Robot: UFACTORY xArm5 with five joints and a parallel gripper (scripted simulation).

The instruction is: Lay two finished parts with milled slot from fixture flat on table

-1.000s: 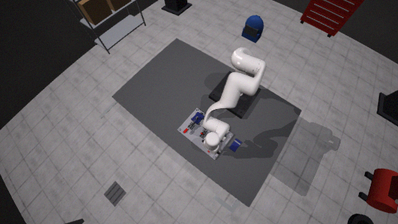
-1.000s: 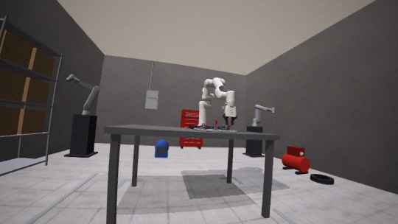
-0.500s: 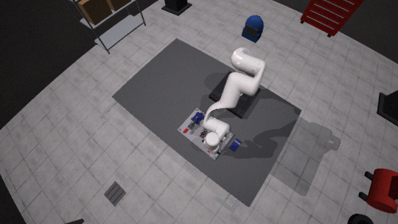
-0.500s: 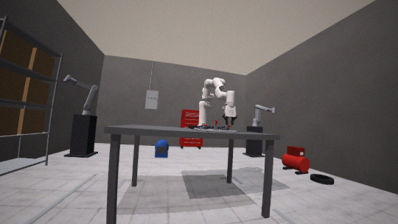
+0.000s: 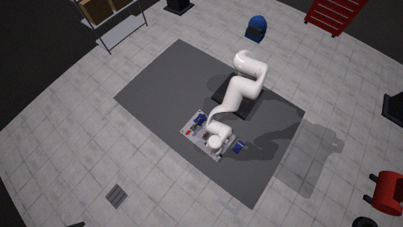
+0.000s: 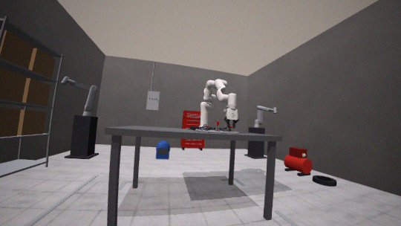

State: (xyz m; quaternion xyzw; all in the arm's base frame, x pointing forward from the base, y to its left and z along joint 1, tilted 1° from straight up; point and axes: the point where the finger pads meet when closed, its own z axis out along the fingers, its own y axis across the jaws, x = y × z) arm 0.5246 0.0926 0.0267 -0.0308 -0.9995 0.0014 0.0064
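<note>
Exterior view: tool [image 6: 231, 127] half-open, holding nothing, low over fixture [image 6: 213, 129] on table [image 6: 148, 131]

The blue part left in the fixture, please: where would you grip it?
Probably from above: the blue part sits upright on the fixture plate, so close the end effector across its faces. Check its clamp first; detail is too small here.

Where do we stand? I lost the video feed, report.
Claw part open, holding nothing, low over the grey fixture plate. One blue block flat on the dark grey table, another blue block in the fixture. No obstruction seen.
</note>
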